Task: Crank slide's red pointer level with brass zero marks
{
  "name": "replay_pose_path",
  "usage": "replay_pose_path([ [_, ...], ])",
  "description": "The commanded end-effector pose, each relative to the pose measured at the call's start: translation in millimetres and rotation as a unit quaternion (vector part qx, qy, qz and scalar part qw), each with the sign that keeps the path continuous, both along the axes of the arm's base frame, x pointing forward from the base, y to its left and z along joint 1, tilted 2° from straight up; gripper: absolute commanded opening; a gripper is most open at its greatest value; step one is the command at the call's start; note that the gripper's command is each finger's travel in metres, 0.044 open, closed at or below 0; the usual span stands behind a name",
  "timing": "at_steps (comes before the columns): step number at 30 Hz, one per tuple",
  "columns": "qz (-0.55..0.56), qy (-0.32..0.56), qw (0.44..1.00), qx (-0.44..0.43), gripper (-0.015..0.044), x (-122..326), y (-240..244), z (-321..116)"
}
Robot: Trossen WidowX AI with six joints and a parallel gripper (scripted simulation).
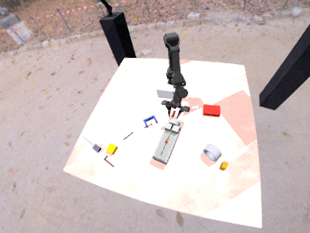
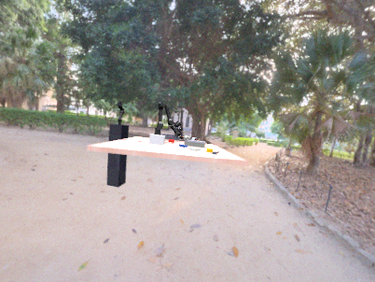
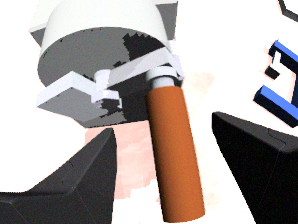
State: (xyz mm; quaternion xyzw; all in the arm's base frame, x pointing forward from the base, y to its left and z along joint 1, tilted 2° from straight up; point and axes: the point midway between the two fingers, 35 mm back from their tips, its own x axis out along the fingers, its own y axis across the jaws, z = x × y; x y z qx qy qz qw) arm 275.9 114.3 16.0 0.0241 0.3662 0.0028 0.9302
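The grey machine (image 1: 163, 150) (image 2: 195, 144) (image 3: 100, 30) lies lengthwise on the table, with a round housing at its arm-side end. A metal crank arm (image 3: 135, 67) runs across the housing's face to the orange-brown handle (image 3: 175, 155) (image 1: 173, 114). A small red-orange mark (image 1: 166, 140) shows midway along the slide; whether it is level with the brass marks is too small to tell. My gripper (image 3: 164, 127) (image 1: 173, 116) is open, with one finger on each side of the handle and a visible gap to both.
A blue bracket (image 1: 150, 118) (image 3: 280, 105) lies left of the machine. A red block (image 1: 211, 110), a grey ring (image 1: 212, 153) and an orange block (image 1: 224, 166) are to the right. A yellow block (image 1: 112, 149) and thin dark pieces are at the left. A grey plate (image 1: 164, 93) stands behind the gripper.
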Motion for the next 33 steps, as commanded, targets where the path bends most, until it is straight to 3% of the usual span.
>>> replay_pose_path([
  [1,0.0,0.0,1.0,0.0,0.0341,0.0,-0.2,0.0],
  [5,0.0,0.0,1.0,0.0,0.044,0.0,-0.2,0.0],
  [26,0.0,0.0,1.0,0.0,0.044,-1.0,-1.8,55.5],
  [33,-0.002,-0.001,1.0,0.0,0.044,-1.8,-3.7,107.1],
])
